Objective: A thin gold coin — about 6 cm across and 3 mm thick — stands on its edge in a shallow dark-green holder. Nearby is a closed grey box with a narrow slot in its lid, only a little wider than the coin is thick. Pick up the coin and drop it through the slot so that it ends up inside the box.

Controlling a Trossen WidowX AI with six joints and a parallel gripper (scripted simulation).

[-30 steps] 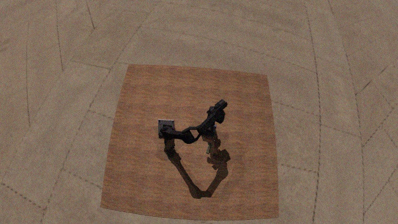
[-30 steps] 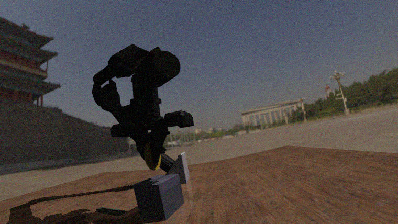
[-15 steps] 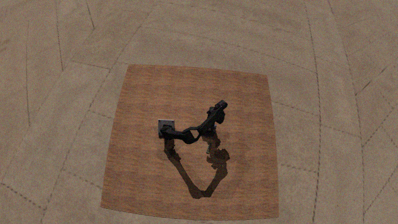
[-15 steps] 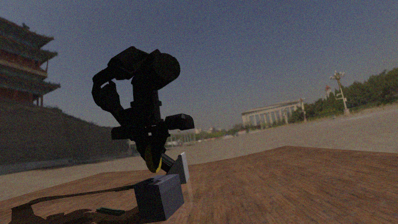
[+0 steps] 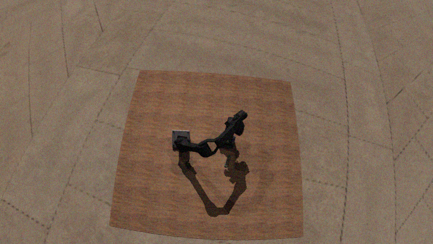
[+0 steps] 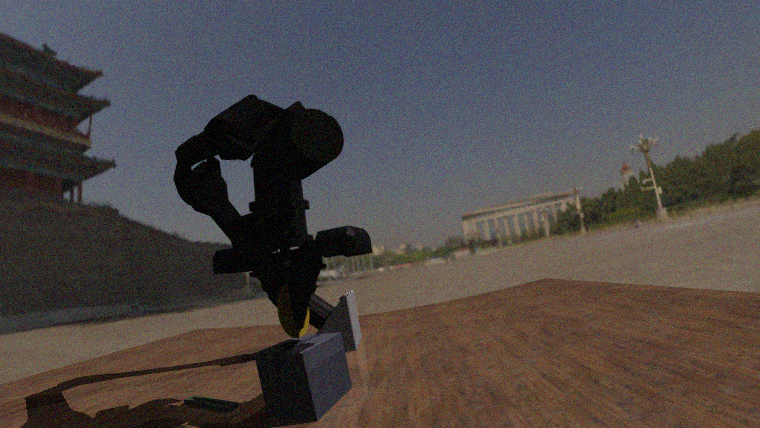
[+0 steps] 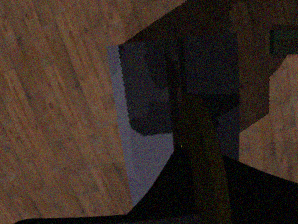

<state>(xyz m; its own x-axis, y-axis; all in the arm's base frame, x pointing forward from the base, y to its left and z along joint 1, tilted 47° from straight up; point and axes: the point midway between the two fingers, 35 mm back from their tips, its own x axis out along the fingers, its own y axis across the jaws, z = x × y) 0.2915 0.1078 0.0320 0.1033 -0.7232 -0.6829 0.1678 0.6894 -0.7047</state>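
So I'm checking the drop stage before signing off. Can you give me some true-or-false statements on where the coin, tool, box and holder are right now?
1. The tool is shut on the coin. True.
2. The coin hangs just above the grey box. True.
3. The coin stands in the green holder. False: the holder is empty and the coin is held in the air.
4. The box lies on its side. False: it sits upright, lid on top.

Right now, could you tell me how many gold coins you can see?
1. The gold coin is pinched in the gripper, hanging just above the grey box in the exterior view. The top view hides it under the arm; none other shows.
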